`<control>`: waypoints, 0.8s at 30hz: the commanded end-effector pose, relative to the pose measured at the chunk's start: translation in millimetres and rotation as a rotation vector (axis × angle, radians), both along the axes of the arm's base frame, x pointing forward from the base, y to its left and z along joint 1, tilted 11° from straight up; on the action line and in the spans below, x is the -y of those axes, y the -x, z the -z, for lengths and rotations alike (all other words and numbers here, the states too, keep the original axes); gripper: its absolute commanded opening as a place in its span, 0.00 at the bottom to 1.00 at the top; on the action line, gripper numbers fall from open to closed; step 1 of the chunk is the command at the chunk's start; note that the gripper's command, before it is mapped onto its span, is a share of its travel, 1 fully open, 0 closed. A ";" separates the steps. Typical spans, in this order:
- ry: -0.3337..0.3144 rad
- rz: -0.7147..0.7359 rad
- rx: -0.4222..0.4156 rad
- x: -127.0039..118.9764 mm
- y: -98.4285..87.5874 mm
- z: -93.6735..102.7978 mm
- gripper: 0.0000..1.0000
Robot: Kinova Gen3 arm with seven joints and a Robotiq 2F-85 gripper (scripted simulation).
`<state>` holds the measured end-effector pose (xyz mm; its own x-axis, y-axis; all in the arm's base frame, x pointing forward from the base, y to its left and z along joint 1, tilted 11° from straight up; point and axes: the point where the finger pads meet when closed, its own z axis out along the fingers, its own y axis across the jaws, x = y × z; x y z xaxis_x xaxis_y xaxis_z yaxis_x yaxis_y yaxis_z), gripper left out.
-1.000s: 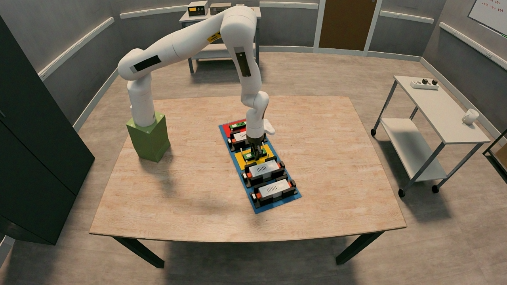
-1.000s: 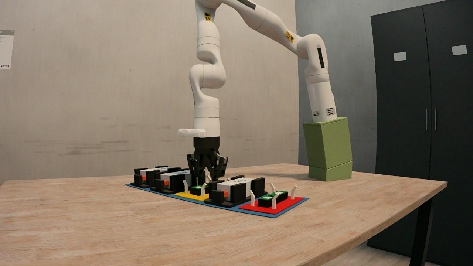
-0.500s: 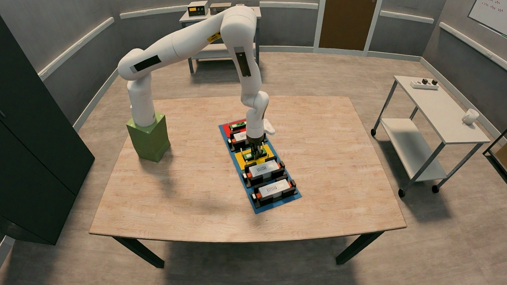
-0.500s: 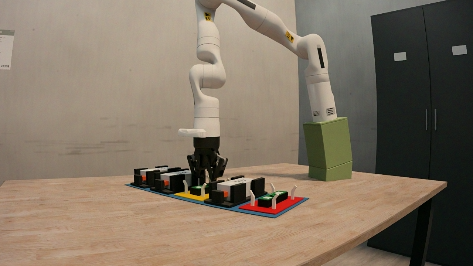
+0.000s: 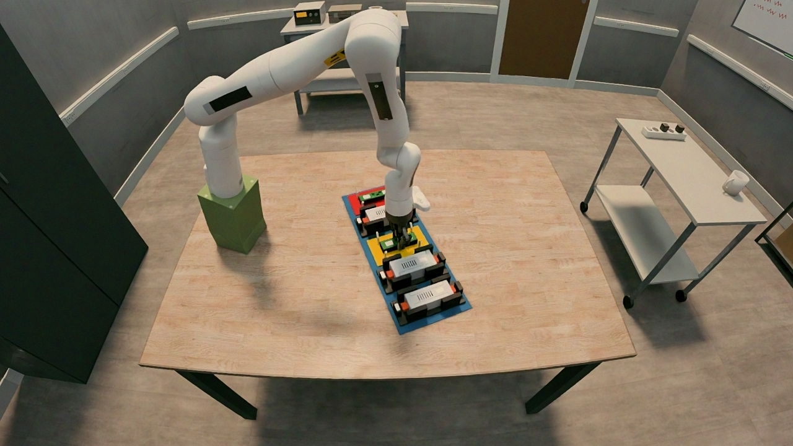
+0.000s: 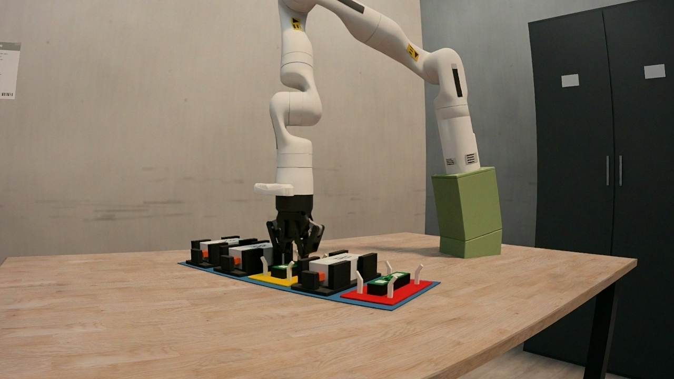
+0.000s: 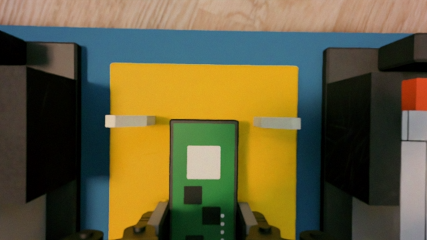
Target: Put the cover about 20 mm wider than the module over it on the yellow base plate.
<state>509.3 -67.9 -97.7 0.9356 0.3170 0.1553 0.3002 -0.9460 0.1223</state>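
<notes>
1. Hand (image 5: 403, 244) (image 6: 296, 256) (image 7: 203, 219) of yours pinches the module (image 5: 388, 244) (image 6: 278, 270) (image 7: 203, 133) between its fingers.
2. Under it you have the yellow plate (image 5: 376, 252) (image 6: 270, 279) (image 7: 140, 87); the module is uncovered.
3. Your three covers sit in holders: one (image 5: 411, 264) (image 6: 260, 249) (image 7: 413, 187) beside the plate, another (image 5: 428, 294) (image 6: 224, 242) beyond it, the third (image 5: 376, 212) (image 6: 337, 266) toward the red plate (image 5: 354, 204) (image 6: 405, 297).
</notes>
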 end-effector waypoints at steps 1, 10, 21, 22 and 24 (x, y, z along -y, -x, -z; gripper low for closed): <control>0.000 0.000 0.002 0.0 -0.6 -0.8 0.00; 0.000 0.000 0.002 0.0 -0.6 -0.8 0.00; 0.000 0.000 0.002 0.0 -0.6 -0.8 0.00; 0.000 0.000 0.002 0.0 -0.6 -0.8 1.00; 0.000 0.000 0.002 0.0 -0.6 -0.8 1.00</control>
<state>509.2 -67.9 -97.7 0.9357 0.3170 0.1552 0.3002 -0.9460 0.1223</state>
